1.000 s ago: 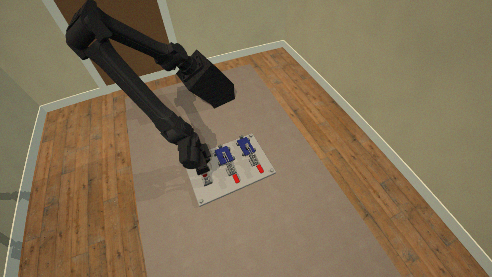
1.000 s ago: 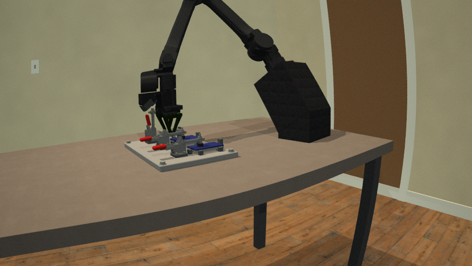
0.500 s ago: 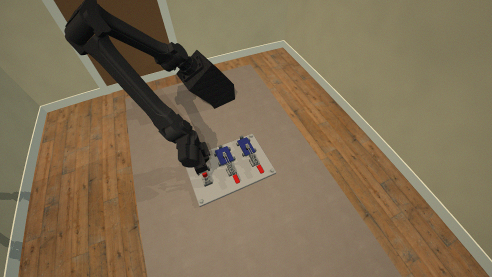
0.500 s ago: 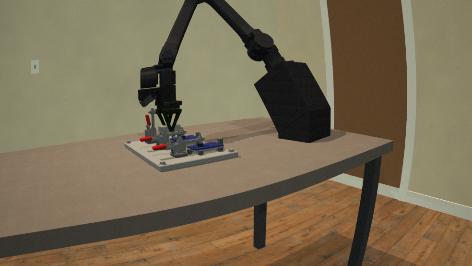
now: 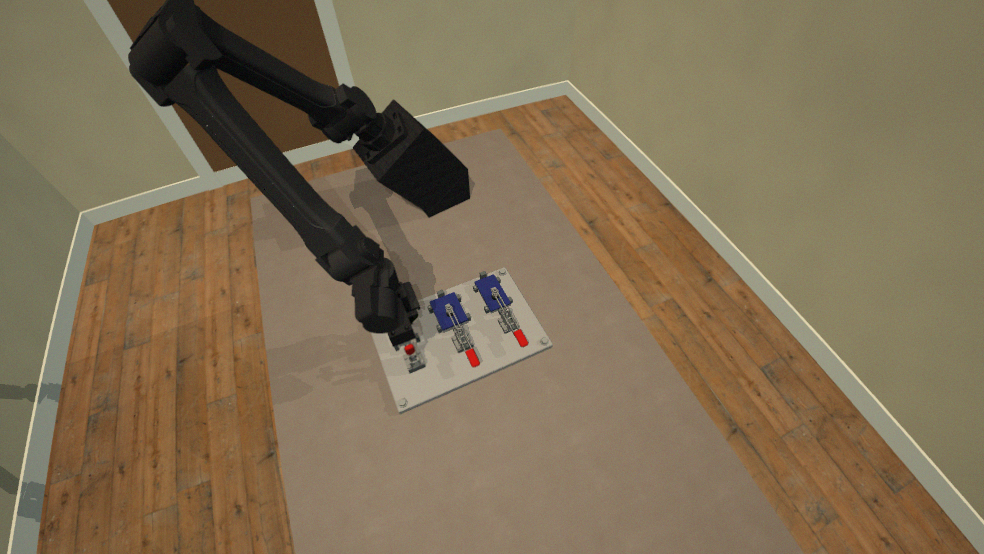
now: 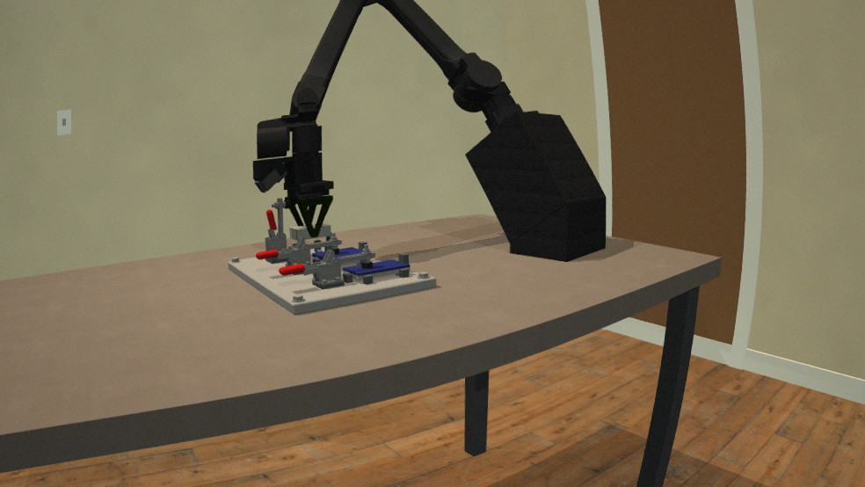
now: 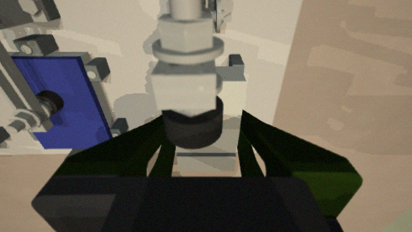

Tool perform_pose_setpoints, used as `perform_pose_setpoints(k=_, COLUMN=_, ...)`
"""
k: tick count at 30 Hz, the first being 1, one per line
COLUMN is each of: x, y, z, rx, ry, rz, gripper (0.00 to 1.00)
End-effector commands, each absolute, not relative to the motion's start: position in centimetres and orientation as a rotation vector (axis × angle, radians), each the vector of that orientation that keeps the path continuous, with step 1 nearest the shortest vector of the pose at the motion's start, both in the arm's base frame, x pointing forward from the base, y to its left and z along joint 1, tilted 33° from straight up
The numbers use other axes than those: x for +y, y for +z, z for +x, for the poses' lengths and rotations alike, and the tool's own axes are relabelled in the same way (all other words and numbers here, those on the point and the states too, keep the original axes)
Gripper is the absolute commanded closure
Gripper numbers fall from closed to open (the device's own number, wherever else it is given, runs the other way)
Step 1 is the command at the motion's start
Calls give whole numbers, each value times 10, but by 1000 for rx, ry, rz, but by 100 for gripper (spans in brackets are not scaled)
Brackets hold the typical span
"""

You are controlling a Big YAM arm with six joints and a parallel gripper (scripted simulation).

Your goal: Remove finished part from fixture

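The grey fixture plate (image 5: 477, 354) lies on the table. Two blue blanks (image 5: 447, 304) (image 5: 491, 291) sit under closed toggle clamps with red handles lying flat. The third clamp stands open, its red handle (image 6: 271, 219) upright and its screw with the black pad (image 7: 191, 126) raised in front of the wrist camera. My gripper (image 6: 310, 232) points straight down over the third station and is shut on the grey finished part (image 6: 307, 232), held a little above the plate. In the wrist view the part (image 7: 206, 157) shows a dark slot line between my fingers. One blue blank (image 7: 65, 101) is to the left.
The arm's black base block (image 6: 538, 187) stands on the table behind the fixture. Bare table surface (image 7: 353, 84) lies right beside the plate's edge on the part's side. Clamp hardware and small grey stops (image 7: 236, 60) stand around each station.
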State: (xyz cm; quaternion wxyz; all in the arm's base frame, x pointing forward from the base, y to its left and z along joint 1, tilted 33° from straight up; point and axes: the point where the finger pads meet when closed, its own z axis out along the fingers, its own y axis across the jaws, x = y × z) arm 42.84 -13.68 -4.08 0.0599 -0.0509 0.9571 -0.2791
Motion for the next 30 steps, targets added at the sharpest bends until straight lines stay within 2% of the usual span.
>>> perform_pose_setpoints(k=1, x=-125, y=-30, z=430, rx=2884, ry=-844, rz=-178, gripper=100)
perform_pose_setpoints(k=30, x=-111, y=0, z=427, rx=2867, ry=-842, rz=-165, gripper=100)
